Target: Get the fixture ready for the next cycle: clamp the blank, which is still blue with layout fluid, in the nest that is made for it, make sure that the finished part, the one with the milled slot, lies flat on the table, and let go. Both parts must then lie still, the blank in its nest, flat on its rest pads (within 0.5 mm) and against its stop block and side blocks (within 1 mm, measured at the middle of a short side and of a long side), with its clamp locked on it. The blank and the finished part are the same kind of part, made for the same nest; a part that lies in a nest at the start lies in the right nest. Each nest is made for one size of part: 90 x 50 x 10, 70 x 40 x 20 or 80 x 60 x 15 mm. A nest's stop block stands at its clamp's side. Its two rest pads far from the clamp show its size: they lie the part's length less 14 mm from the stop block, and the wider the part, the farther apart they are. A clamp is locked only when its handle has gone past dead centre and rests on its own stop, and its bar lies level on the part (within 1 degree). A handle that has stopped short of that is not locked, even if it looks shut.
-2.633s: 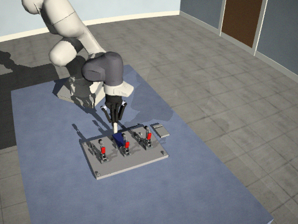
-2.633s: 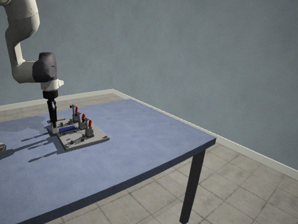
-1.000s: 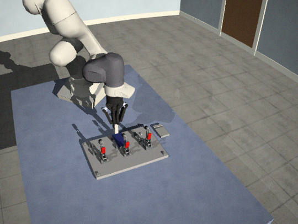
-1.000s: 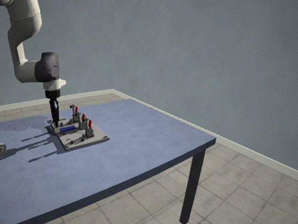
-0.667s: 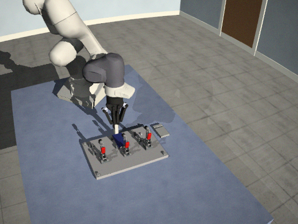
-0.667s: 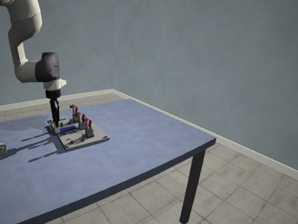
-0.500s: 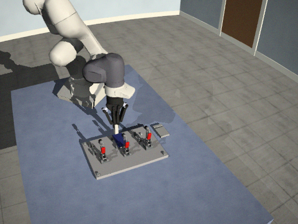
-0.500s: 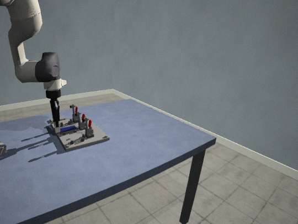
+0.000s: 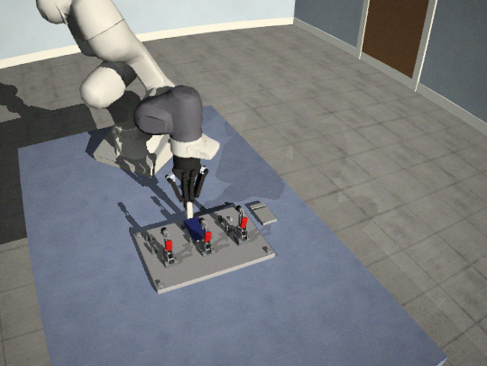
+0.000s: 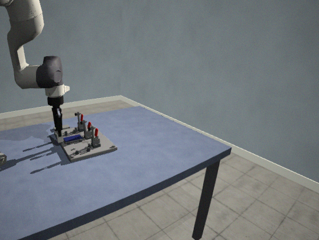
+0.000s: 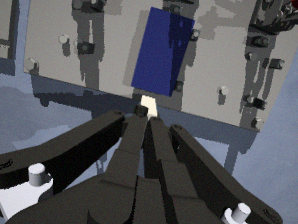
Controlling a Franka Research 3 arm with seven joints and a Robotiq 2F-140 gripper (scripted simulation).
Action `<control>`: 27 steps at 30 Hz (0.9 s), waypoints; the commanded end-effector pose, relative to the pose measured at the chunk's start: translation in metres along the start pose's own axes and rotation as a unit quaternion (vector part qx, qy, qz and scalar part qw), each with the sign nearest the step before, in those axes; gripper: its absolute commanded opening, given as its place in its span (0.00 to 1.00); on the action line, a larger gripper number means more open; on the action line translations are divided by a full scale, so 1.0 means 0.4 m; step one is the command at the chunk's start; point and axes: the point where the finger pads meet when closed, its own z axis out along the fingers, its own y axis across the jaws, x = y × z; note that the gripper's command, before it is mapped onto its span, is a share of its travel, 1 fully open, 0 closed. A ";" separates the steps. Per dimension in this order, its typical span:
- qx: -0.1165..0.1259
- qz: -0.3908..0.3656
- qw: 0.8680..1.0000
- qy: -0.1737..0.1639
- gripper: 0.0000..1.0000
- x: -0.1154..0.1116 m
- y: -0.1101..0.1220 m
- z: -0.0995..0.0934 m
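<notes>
The blue blank (image 9: 195, 228) lies in the middle nest of the grey fixture plate (image 9: 203, 250); it also shows in the wrist view (image 11: 162, 51) and in the exterior view (image 10: 72, 138). My gripper (image 9: 189, 211) is shut and empty, its fingertips (image 11: 147, 104) low at the blank's short end far from the clamp. In the exterior view the gripper (image 10: 58, 132) stands upright at the plate's far edge. The middle clamp's red handle (image 9: 207, 236) stands up. The grey finished part (image 9: 262, 213) lies flat on the table to the right of the plate.
Two more nests with red-handled clamps stand on the plate, one to the left (image 9: 169, 245) and one to the right (image 9: 243, 223). The robot base (image 9: 126, 153) stands behind the plate. The table's right edge (image 9: 361, 270) runs near the plate.
</notes>
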 end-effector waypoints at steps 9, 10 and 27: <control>0.001 0.002 1.000 0.001 0.00 -0.028 -0.002 -0.001; 0.001 0.002 1.000 0.001 0.00 -0.028 -0.002 -0.002; 0.001 0.002 1.000 0.001 0.00 -0.028 -0.002 -0.101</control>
